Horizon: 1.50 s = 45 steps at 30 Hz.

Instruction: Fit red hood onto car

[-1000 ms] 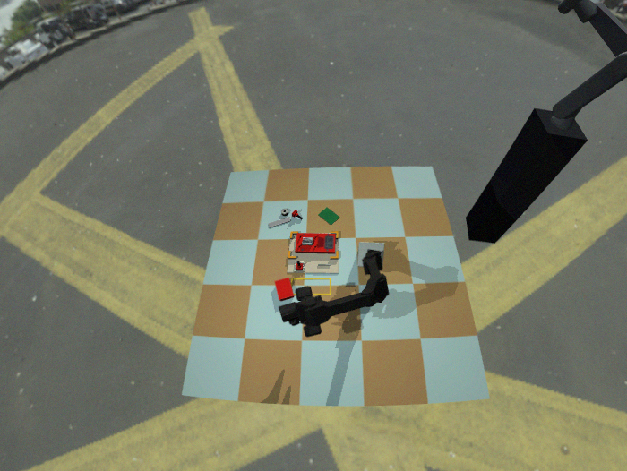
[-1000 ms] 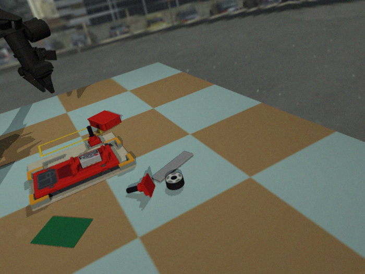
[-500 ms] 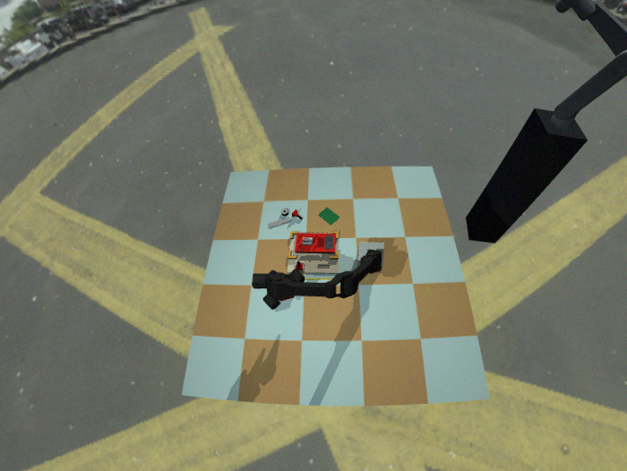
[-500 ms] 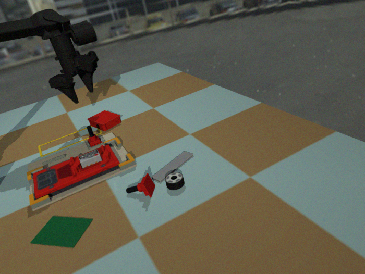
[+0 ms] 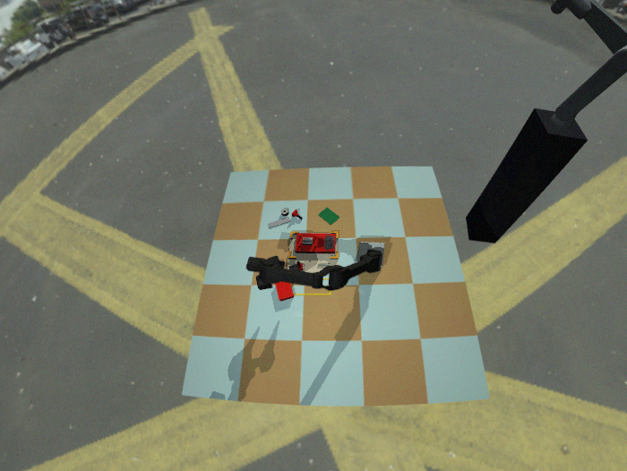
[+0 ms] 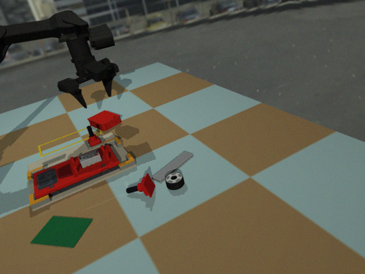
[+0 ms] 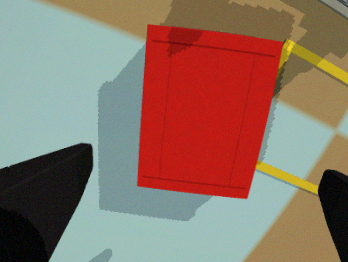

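Note:
The red hood (image 5: 285, 291) (image 6: 105, 118) (image 7: 205, 115) lies roof up on the table, beside a corner of the yellow outline. My gripper (image 6: 98, 102) (image 7: 209, 168) is open and empty, with its fingers wide apart above the table near the hood; in the wrist view the hood shows ahead of and between the fingertips. The red chassis (image 5: 316, 243) (image 6: 62, 178) sits in the jig (image 6: 79, 186) with the grey engine block (image 5: 306, 241) (image 6: 90, 159) on its deck. The pegs around the engine are too small to make out clearly.
A red part with a black handle (image 6: 93, 140) stands beside the chassis. A similar red part (image 6: 147, 185), a wheel (image 6: 174, 180), a grey bar (image 6: 173, 165) and a green square (image 5: 329, 216) (image 6: 62, 232) lie on the jig's other side. The yellow outline (image 5: 313, 294) (image 7: 287, 177) borders the hood.

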Available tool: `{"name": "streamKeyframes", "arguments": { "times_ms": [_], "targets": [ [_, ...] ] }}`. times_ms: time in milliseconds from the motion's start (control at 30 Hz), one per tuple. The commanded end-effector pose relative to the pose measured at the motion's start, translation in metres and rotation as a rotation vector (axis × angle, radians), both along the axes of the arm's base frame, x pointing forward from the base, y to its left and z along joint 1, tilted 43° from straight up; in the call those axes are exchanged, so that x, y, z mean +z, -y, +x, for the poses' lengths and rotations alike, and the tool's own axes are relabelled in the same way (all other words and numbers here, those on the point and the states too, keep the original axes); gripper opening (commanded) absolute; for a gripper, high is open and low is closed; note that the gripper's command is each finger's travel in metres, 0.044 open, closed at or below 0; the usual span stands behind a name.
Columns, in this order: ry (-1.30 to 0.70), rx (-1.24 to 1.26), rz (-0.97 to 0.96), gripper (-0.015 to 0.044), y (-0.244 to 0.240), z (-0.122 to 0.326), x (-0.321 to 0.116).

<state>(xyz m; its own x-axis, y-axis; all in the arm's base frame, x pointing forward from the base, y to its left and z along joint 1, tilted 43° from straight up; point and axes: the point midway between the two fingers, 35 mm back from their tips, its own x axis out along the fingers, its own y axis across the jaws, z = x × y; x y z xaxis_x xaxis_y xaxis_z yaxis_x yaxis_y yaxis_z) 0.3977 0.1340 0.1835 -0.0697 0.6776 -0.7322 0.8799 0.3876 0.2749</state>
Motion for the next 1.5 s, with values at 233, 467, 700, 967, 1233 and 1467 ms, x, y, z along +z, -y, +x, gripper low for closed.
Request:
{"name": "streamKeyframes", "arguments": {
  "times_ms": [233, 467, 700, 967, 1233, 1467],
  "targets": [
    [-0.006, -0.012, 0.003, 0.044, -0.004, 0.002, -0.004],
    [-0.006, -0.012, 0.003, 0.044, -0.008, 0.002, -0.008],
    [-0.006, -0.012, 0.003, 0.044, -0.011, 0.002, -0.011],
    [-0.006, -0.012, 0.003, 0.044, -0.015, 0.001, -0.015],
    [-0.006, -0.012, 0.004, 0.044, -0.019, 0.001, -0.02],
    [-0.006, -0.012, 0.004, 0.044, -0.023, 0.0, -0.023]
  ]
}}
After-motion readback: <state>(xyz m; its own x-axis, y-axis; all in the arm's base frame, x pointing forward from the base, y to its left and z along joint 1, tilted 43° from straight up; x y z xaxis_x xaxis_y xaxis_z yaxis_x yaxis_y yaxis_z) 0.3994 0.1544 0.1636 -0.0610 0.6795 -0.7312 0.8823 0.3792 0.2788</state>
